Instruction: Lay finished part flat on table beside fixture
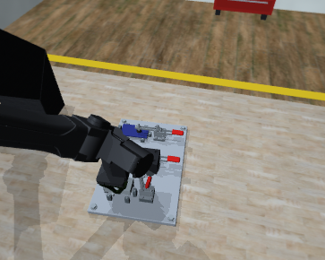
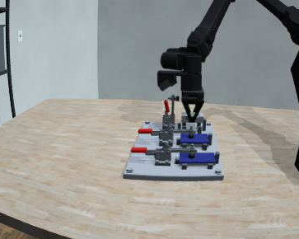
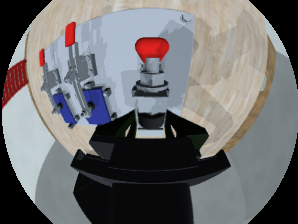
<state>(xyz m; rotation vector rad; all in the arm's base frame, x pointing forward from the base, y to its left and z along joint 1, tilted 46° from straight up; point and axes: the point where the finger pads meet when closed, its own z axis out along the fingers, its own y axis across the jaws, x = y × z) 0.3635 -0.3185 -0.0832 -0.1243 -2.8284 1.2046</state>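
The grey finished part [image 2: 185, 119] [image 3: 151, 133] is between the fingertips of my gripper [image 2: 192, 119] [image 3: 150, 111], which is shut on it. It appears a little above its nest at the far end of the fixture plate [image 2: 175, 173] [image 1: 161, 216] [image 3: 120, 55]; the arm mostly hides it in the top view. Its slot is not clear. The clamp beside it stands open, its red handle [image 1: 149, 182] [image 2: 166, 105] [image 3: 152, 47] upright. One blue blank [image 1: 132, 130] [image 2: 202, 158] [image 3: 65, 109] is clamped at the near end, the other blue blank [image 2: 201, 138] [image 3: 99, 106] in the middle.
The two closed clamps have red handles [image 1: 177, 133] [image 1: 173, 159] [image 2: 145, 131] [image 2: 138, 150] lying level. Upright pins and the raised clamp arm [image 2: 172, 108] stand close to the gripper. The wooden table [image 1: 244, 179] [image 2: 72, 165] surrounds the plate.
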